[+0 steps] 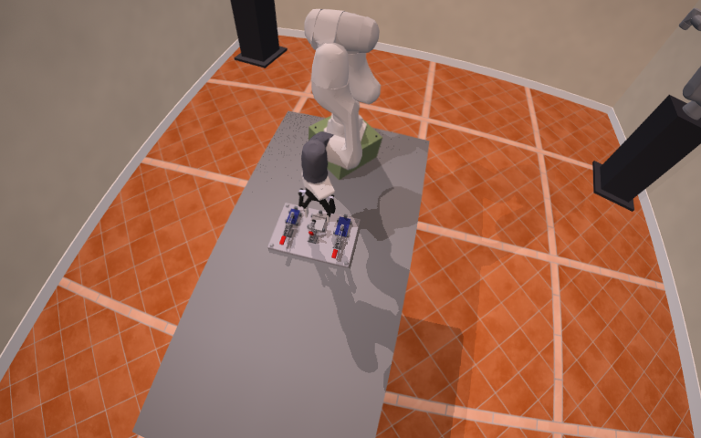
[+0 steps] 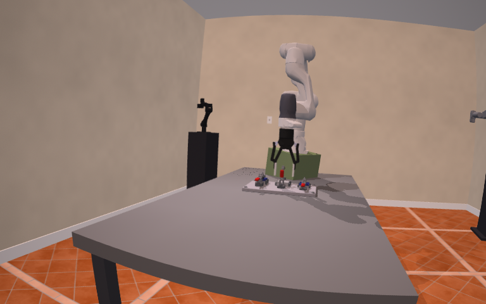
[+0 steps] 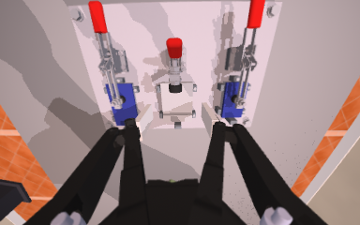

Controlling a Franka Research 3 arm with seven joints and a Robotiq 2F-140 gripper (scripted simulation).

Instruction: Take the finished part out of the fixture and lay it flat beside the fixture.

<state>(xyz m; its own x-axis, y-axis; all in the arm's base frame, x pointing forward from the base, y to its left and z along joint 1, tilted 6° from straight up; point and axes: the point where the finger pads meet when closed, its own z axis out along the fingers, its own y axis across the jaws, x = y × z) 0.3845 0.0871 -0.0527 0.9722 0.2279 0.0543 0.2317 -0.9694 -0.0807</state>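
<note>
The jaws (image 1: pixel 316 202) (image 2: pixel 285 170), open and holding nothing, could knock the blue blanks (image 1: pixel 342 226) (image 3: pixel 123 104) if lowered off-centre around the pale part (image 1: pixel 318 223) (image 3: pixel 176 102).

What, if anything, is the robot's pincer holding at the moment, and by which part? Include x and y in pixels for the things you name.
Nothing is held: the black two-fingered pincer (image 1: pixel 317 202) (image 2: pixel 285 170) (image 3: pixel 176 110) is open above the white clamping fixture plate (image 1: pixel 308 252) (image 2: pixel 272 190) (image 3: pixel 141 19).

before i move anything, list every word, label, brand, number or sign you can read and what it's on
No readable text anywhere: none on the fixture plate, the blue blanks, the red handles or the arm. Any finer marking would be too small to read.
</note>
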